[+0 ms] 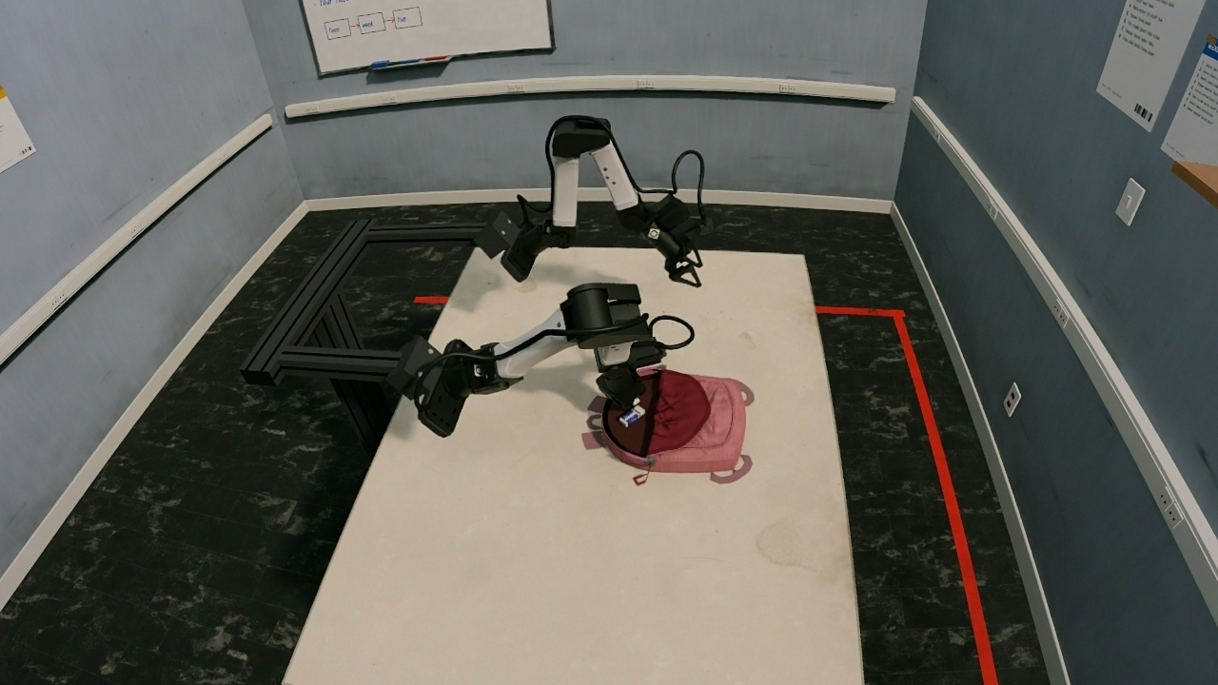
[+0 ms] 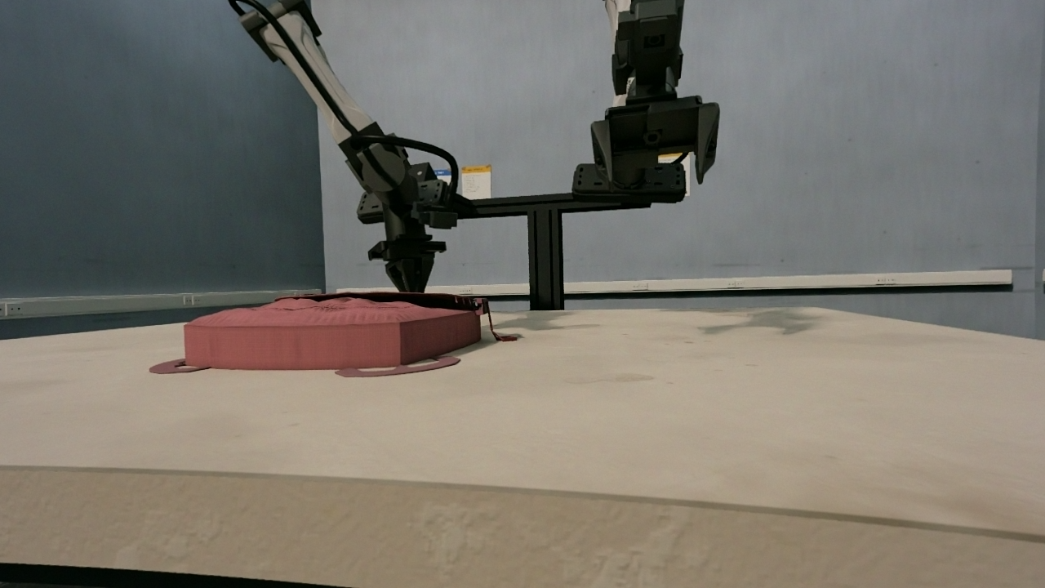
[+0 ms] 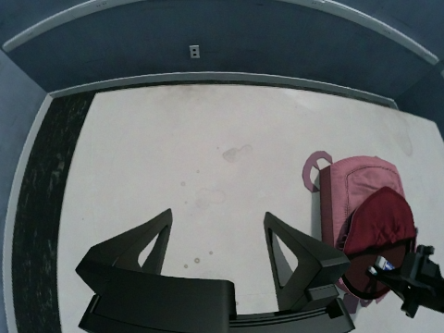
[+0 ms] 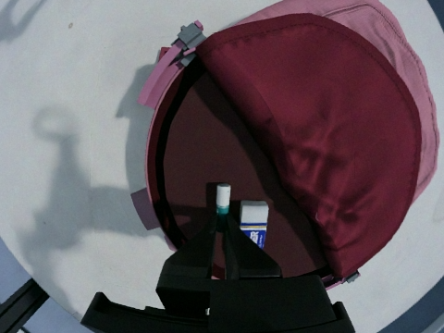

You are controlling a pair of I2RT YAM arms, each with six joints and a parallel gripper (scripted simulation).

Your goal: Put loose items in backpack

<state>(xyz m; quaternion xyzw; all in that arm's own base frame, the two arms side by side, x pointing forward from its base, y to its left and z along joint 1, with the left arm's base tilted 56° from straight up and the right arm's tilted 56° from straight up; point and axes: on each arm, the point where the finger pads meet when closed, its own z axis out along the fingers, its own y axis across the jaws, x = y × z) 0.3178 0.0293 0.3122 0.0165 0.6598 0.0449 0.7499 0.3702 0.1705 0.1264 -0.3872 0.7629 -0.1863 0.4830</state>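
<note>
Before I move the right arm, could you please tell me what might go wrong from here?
The right gripper has its nearly shut fingertips at the tube; I cannot tell whether it is held, so lifting could drag it out. The box lies close beside, and spreading fingers might knock it. The loose flap could slump back over the opening.

Black joints | white links | black looped cables | angular black fingers
</note>
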